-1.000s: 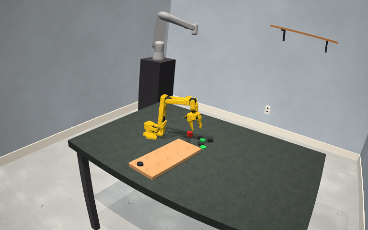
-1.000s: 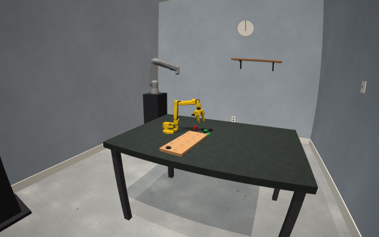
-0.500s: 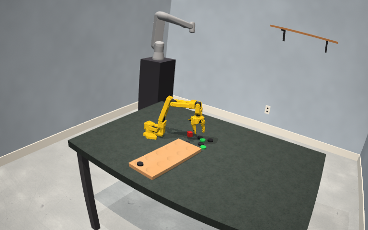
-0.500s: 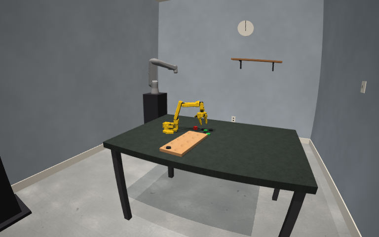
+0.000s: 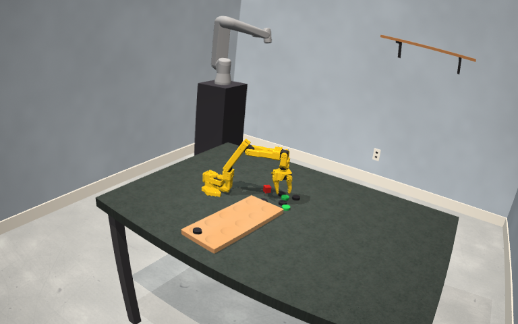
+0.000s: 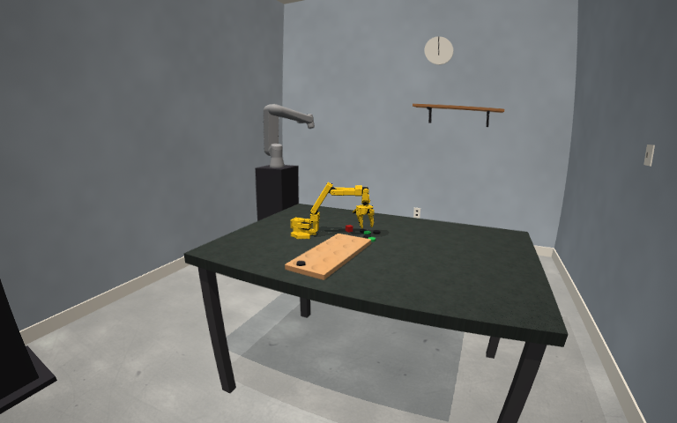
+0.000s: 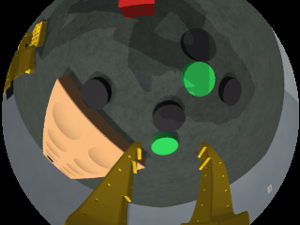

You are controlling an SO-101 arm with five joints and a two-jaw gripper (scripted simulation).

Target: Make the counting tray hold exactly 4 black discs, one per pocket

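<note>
The orange counting tray (image 5: 249,229) (image 6: 319,270) (image 7: 89,132) holds one black disc (image 5: 197,230) (image 6: 301,263) in a corner pocket at its near-left end; its other pockets look empty. Four black discs lie on the table: one (image 7: 96,94) beside the tray's edge, one (image 5: 282,202) (image 7: 169,116) close to the front green disc (image 5: 286,207) (image 7: 164,145), one (image 7: 199,44) by the other green disc (image 5: 284,197) (image 7: 199,79), and one (image 5: 295,197) (image 6: 376,232) (image 7: 230,91) off to the side. My gripper (image 5: 284,193) (image 6: 367,227) is partly open, empty, and above the disc group.
A red cube (image 5: 266,188) (image 6: 348,228) (image 7: 136,8) stands on the dark table (image 5: 343,248) (image 6: 424,278), between the arm's base and the discs. A grey arm (image 5: 223,45) (image 6: 271,129) stands on a black pedestal behind the table.
</note>
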